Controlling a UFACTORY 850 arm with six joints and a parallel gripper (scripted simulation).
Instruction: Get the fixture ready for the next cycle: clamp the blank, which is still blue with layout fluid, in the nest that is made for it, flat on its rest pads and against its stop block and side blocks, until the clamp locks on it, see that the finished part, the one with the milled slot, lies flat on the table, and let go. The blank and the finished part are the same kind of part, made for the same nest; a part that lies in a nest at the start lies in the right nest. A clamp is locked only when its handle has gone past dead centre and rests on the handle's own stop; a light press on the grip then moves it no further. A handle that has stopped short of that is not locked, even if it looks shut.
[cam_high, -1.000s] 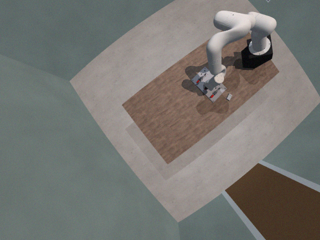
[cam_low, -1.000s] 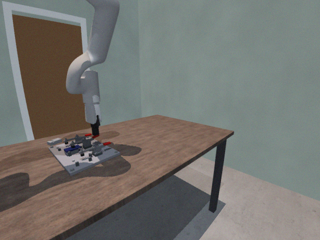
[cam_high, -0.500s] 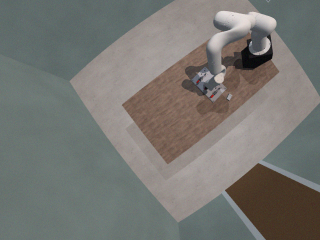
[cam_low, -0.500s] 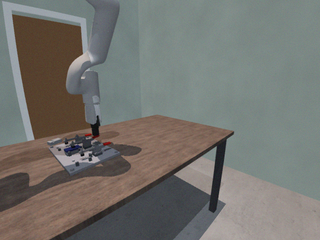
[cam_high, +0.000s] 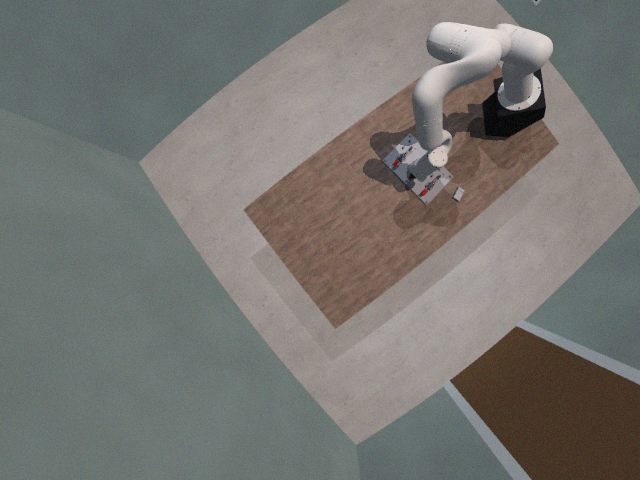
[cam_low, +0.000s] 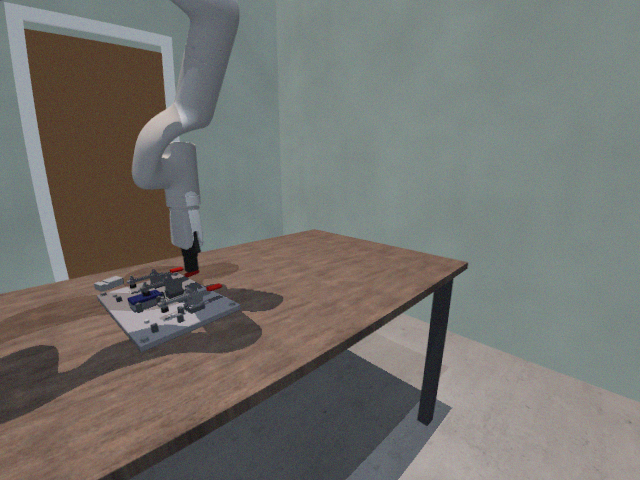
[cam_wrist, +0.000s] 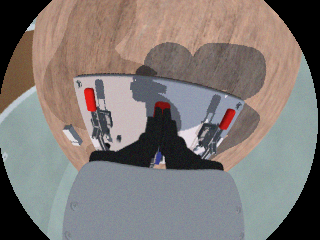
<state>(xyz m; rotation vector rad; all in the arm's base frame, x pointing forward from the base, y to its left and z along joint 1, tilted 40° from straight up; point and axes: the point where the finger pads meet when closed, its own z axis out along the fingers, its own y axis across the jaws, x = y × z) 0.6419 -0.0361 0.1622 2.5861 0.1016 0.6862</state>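
One arm: white (cam_low: 165, 155), elbow high, forearm dropping near vertical to the plate, wrist pointing straight down.

Gripper (cam_low: 191, 264): dark fingers pressed together, nothing between them; tips sit on or just above the red grip of the middle clamp handle (cam_wrist: 162, 104). Actual contact cannot be told.

Fixture plate (cam_low: 155, 335): grey, flat on the wooden table (cam_low: 330, 289), directly under the gripper, carrying three clamps side by side.

Blue blank (cam_low: 144, 298): lies low in the middle nest, just below and behind the fingertips, on the side of the clamp away from its red grip; long axis runs in line with the clamp. In the wrist view only a sliver of blue (cam_wrist: 158, 158) shows between the finger bases. Whether it is seated on its pads cannot be told.

Two outer red handles (cam_wrist: 90, 99) (cam_wrist: 227, 119): one to each side of the gripper, both lying low over the plate.

Finished part (cam_low: 108, 282): pale grey block, flat on the table beside the plate's edge, well clear of the gripper; slot not discernible.
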